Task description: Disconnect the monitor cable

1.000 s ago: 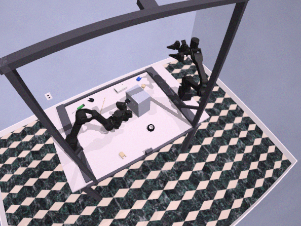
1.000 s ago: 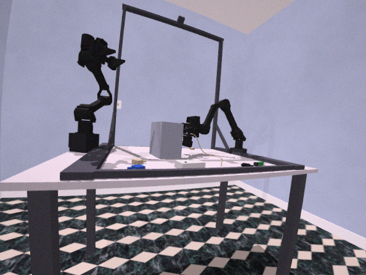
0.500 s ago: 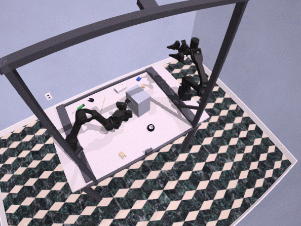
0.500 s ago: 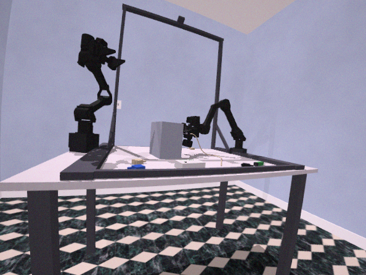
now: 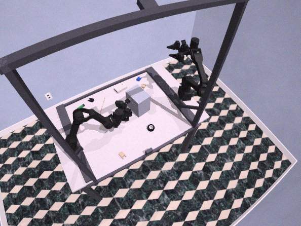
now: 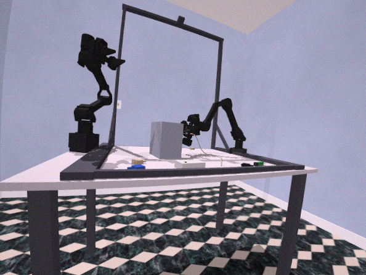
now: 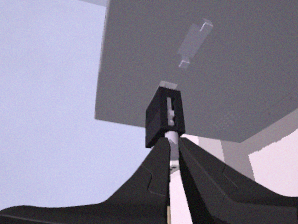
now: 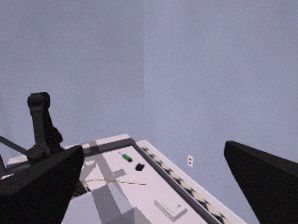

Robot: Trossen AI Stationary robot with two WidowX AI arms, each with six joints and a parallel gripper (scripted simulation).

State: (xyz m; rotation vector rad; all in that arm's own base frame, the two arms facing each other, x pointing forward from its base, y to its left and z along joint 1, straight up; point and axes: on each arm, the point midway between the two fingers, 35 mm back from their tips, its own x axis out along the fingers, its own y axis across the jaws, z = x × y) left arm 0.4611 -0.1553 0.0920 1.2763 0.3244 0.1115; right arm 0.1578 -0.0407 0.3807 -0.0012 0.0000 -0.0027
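Plug (image 5: 127, 101) (image 7: 164, 117) at the box's (image 5: 144, 106) (image 6: 166, 140) (image 7: 135, 65) left face, whether seated I cannot tell, the left pincer (image 5: 128, 109) (image 6: 185, 132) (image 7: 172, 144) clamped on a pale thumbscrew (image 7: 173, 150), the right pincer (image 5: 168, 51) (image 6: 119, 57) (image 8: 155, 150) wide apart, high above the worktop's (image 5: 137, 144) (image 6: 40, 172) (image 8: 145, 200) right end.
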